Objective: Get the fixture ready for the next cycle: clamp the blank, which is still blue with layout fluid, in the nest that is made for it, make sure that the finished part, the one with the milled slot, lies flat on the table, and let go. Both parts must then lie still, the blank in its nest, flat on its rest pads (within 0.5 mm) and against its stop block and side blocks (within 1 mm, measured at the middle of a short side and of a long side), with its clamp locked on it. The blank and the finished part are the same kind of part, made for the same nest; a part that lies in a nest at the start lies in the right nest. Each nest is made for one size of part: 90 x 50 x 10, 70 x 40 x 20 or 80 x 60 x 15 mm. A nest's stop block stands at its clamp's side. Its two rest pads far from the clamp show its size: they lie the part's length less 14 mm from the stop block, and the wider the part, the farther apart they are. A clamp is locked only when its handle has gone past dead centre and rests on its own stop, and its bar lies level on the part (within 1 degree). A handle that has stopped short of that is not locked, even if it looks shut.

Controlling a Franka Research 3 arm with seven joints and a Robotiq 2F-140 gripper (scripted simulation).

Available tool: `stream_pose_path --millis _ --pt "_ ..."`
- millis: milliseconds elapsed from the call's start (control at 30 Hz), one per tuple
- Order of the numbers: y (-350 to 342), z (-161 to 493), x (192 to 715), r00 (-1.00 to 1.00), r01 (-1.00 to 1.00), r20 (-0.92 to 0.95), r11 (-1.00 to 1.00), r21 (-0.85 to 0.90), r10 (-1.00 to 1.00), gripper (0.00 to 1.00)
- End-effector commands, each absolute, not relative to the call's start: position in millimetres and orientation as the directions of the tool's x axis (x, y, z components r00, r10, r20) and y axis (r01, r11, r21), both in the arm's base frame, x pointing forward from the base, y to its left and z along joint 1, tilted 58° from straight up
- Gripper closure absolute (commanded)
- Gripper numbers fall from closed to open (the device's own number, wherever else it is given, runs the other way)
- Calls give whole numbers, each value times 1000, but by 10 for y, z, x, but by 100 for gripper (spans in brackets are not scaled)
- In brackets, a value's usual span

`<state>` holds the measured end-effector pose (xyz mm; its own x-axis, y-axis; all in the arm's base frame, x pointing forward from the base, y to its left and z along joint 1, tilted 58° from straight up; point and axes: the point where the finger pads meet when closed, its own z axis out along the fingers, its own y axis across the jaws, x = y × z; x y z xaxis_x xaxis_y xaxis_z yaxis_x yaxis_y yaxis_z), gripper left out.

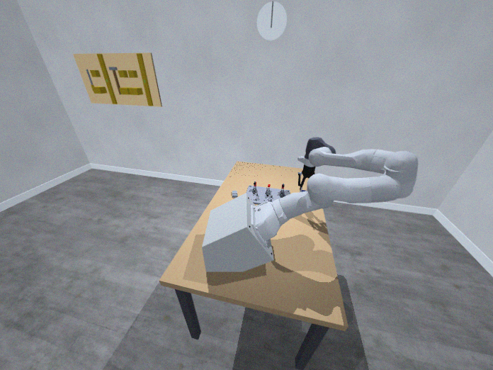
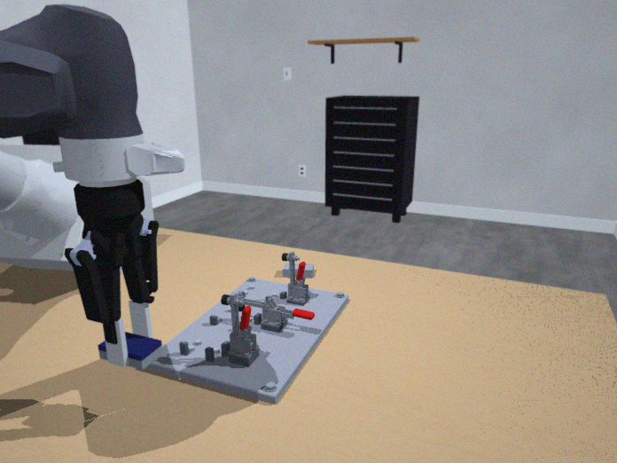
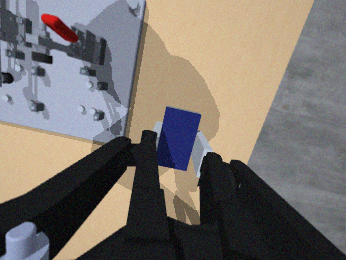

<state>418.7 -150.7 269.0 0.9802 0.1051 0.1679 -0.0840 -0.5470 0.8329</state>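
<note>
The black two-finger gripper (image 3: 179, 149) has its jaws shut partway on the flat blue rectangular blank (image 3: 178, 138), pads on its two long sides, likely so it can be carried level. The blank sits low at the table, just beside the grey fixture plate (image 2: 318, 318)'s near corner. On the plate, two red-handled toggle clamps (image 2: 245, 318) stand raised, probably leaving nests free.
</note>
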Motion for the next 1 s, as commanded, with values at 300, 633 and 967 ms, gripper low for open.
stream_pose_path --millis 300,633,967 --pt "-1503 2689 4200 978 -90 177 -550 830 107 100" --pt "-1503 2689 4200 978 -96 182 -551 829 104 100" --pt "-1488 2661 4205 978 -98 183 -551 829 103 100"
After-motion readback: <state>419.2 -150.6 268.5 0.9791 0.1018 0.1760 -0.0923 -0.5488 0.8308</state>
